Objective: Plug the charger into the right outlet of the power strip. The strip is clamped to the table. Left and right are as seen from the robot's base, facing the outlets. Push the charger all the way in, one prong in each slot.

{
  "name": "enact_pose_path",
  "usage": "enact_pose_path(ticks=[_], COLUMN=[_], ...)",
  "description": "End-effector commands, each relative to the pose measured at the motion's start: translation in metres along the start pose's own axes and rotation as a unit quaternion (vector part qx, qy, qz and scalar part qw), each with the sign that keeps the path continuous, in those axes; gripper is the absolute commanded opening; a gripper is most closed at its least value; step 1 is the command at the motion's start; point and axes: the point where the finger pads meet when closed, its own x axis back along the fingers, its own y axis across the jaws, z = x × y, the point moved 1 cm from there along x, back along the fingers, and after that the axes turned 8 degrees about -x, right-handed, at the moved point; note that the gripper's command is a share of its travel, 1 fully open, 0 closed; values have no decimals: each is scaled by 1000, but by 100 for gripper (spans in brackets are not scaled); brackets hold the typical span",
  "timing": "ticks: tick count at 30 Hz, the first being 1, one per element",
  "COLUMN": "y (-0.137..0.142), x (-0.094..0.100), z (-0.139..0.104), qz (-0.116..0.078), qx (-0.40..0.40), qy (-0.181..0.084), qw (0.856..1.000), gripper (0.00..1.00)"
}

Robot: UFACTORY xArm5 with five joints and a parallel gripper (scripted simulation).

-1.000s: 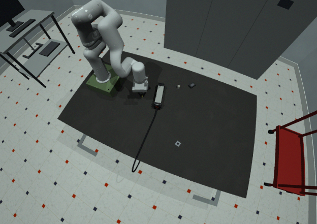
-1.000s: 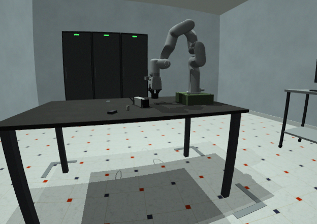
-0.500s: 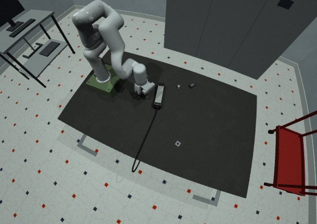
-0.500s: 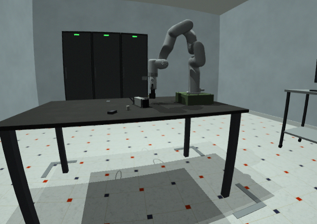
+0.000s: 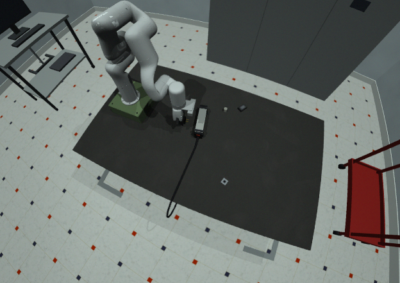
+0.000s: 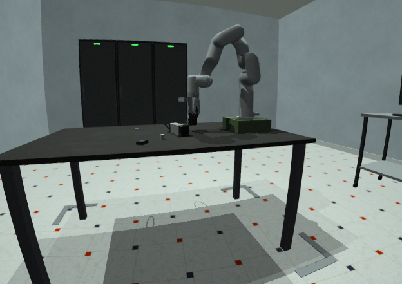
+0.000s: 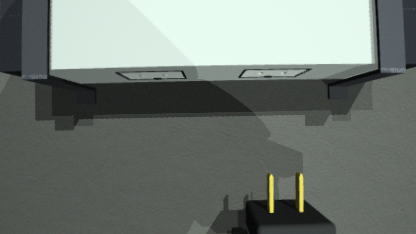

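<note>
My gripper (image 5: 183,120) is shut on the black charger (image 7: 287,215), whose two yellow prongs (image 7: 285,192) point toward the power strip. The white power strip (image 7: 212,37) lies across the top of the wrist view, held by dark clamps at both ends. Its side face shows the left outlet (image 7: 152,75) and the right outlet (image 7: 274,73). The prongs stand a short way in front of the strip, roughly in line with the right outlet and apart from it. In the top view the strip (image 5: 200,120) lies just right of the gripper. In the exterior view the gripper (image 6: 192,118) hangs low beside the strip (image 6: 179,129).
The strip's black cable (image 5: 183,173) runs off the table's front edge. A small white cylinder (image 5: 225,109) and a small dark block (image 5: 242,108) lie beyond the strip. The green robot base (image 5: 130,104) stands behind the gripper.
</note>
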Motion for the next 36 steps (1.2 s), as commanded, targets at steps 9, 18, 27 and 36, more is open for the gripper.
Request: enact_pose_path(ticks=[9, 18, 27, 36], y=[0, 0, 1, 1], x=[1, -3, -12, -19], z=[3, 2, 2, 2], qz=[0, 0, 0, 0], qx=[2, 2, 2, 2], qy=[3, 3, 3, 3], qw=[1000, 1000, 1000, 1000], gripper=[0, 0, 0, 0])
